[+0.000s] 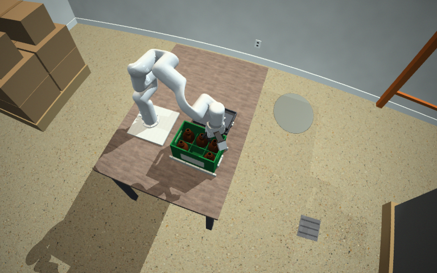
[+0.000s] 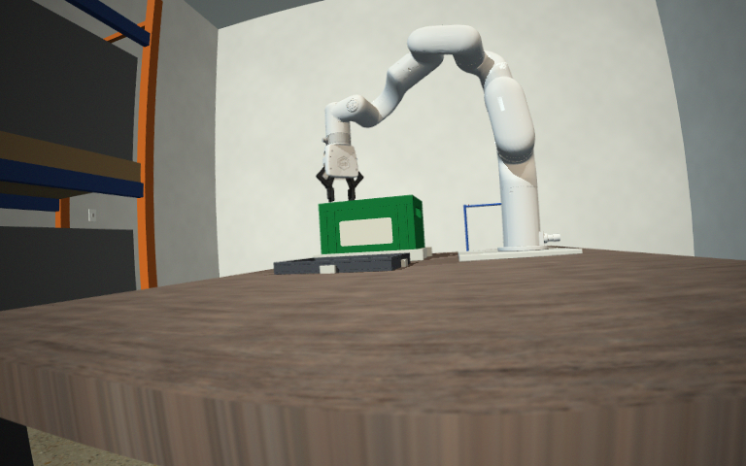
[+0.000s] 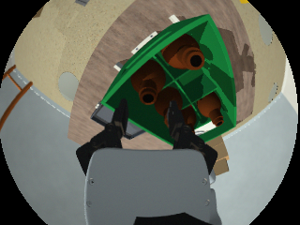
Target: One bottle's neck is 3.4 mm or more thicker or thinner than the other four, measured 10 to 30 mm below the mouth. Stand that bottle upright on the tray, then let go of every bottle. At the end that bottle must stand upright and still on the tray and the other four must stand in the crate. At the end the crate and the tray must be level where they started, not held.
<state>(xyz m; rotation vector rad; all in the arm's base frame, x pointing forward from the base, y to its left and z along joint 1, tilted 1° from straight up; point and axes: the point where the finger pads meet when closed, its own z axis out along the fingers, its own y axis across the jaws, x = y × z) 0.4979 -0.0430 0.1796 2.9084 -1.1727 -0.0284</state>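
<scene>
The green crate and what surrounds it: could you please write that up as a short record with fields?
crate: green, on the table
bottles: five brown, upright in the crate
free compartment: one, middle of a long side
tray: dark, beside the crate, no bottle seen on it
gripper: open, holding nothing
odd bottle: cannot tell
</scene>
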